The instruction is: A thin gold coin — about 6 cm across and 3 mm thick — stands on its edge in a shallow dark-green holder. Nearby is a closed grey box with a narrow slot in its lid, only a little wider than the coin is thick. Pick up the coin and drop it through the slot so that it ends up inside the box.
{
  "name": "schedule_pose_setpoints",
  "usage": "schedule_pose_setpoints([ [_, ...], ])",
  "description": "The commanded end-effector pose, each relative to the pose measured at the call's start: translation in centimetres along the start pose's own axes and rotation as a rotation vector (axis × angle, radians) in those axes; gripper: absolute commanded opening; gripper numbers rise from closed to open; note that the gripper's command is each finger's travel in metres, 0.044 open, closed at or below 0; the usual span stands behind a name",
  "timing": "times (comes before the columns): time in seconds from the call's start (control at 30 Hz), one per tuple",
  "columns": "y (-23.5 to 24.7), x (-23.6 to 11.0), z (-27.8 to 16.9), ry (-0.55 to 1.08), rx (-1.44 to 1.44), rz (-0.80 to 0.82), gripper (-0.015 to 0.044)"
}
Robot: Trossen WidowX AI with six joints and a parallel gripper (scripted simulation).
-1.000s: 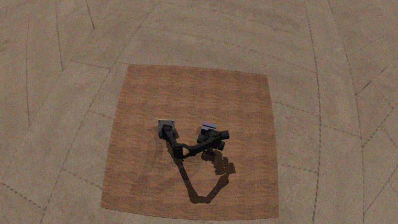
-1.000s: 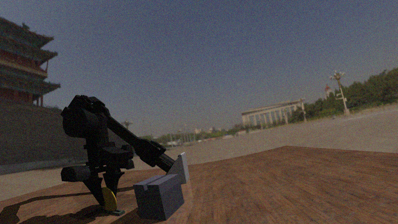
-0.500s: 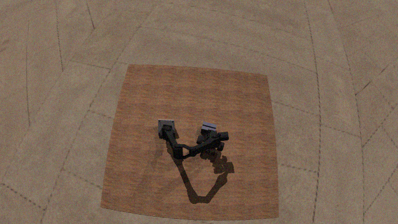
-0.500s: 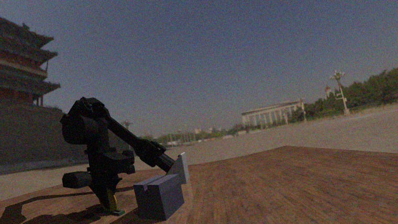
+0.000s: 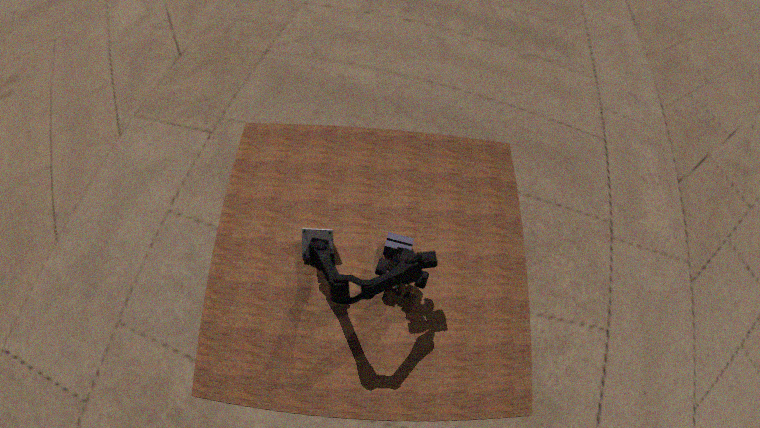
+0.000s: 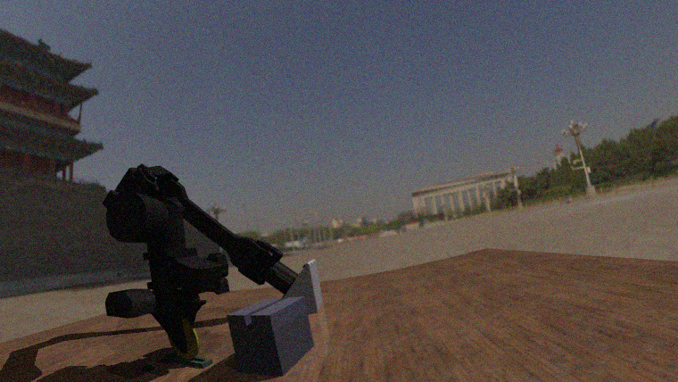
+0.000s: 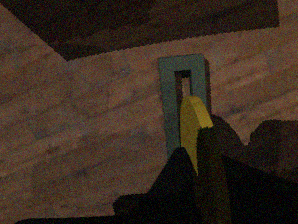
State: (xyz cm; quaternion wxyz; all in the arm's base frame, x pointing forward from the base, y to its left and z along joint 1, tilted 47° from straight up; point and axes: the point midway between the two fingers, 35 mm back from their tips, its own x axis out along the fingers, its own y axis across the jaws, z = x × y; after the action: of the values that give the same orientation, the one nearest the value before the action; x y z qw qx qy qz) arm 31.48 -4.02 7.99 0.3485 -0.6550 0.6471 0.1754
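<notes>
Your gripper (image 6: 182, 339) is clamped tight on the coin (image 6: 191, 342), seated edge-up in its holder (image 7: 184, 99); the box (image 6: 270, 334) stands just right.

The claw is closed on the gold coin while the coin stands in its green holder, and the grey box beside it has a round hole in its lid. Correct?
Not quite. The grey box has a narrow straight slot in its lid, not a round hole, as the exterior view shows. The rest holds: the claw is closed on the gold coin, which stands in its green holder.
</notes>
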Motion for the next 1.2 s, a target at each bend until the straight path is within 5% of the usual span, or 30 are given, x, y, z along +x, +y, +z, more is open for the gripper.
schedule_pose_setpoints([
  [0.0,-0.2,-1.1,0.2,-0.004,0.004,-0.006,0.0000],
  [1.17,0.1,-9.0,0.1,-0.003,0.026,-0.004,0.0000],
])
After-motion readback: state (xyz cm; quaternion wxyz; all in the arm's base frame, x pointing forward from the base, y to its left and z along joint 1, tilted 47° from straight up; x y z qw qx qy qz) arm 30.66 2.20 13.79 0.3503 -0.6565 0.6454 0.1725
